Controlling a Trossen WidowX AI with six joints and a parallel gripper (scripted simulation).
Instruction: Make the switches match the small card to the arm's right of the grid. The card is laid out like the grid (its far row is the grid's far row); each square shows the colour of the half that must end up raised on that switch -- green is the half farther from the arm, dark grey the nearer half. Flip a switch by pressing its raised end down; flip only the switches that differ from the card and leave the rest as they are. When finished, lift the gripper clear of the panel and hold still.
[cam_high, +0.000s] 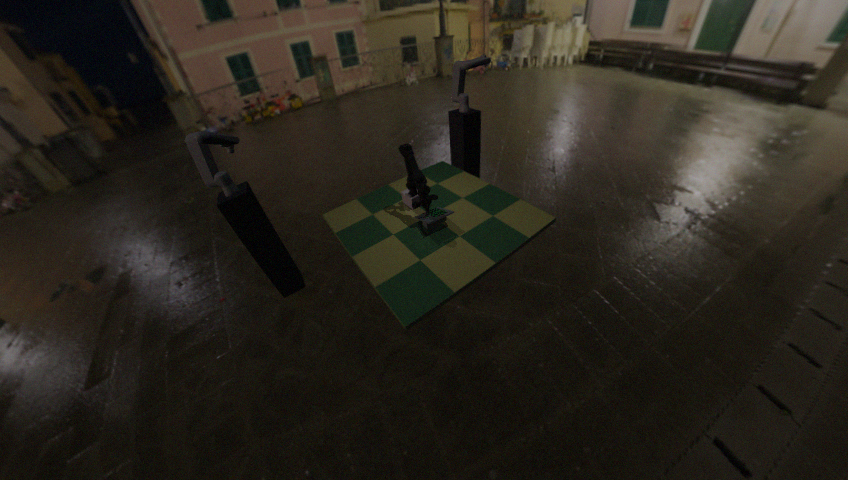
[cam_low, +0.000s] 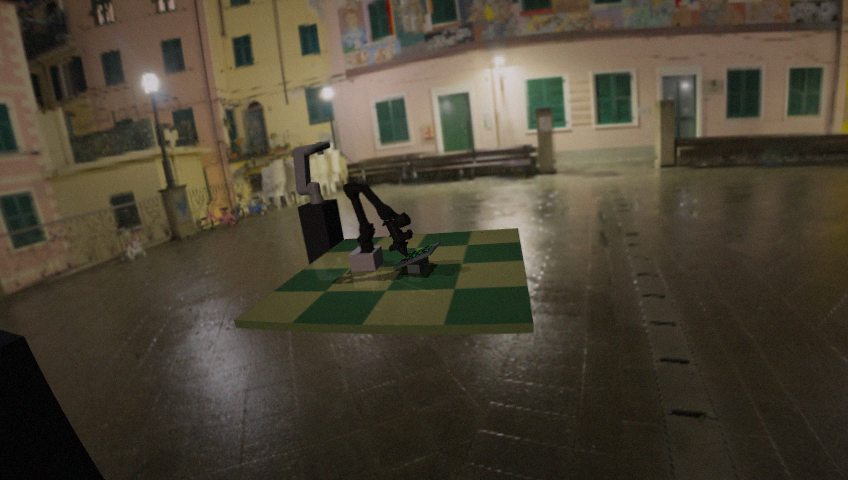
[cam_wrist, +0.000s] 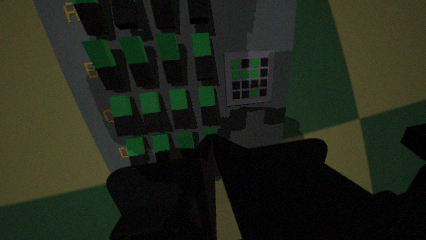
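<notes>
The grey switch panel (cam_wrist: 270, 25) (cam_high: 436, 218) (cam_low: 417, 256) stands tilted on the checkered mat (cam_high: 411, 292) (cam_low: 489, 306). In the wrist view it shows rows lettered A to D of rocker switches, each with a green half and a dark grey half. The small card (cam_wrist: 249, 77) of green and dark squares sits on the panel to the right of the grid. My gripper (cam_wrist: 211, 138) (cam_high: 429, 208) (cam_low: 405, 249) is shut and empty. Its tips are low over the near edge of the panel at the rightmost switch of row D (cam_wrist: 210, 132), which they partly hide. I cannot tell whether they touch it.
Two black camera posts stand by the mat, one at its left (cam_high: 260, 237) and one behind it (cam_high: 464, 139) (cam_low: 320, 228). The arm's grey base block (cam_low: 365, 259) sits on the mat just behind the panel. Dark paving surrounds the mat.
</notes>
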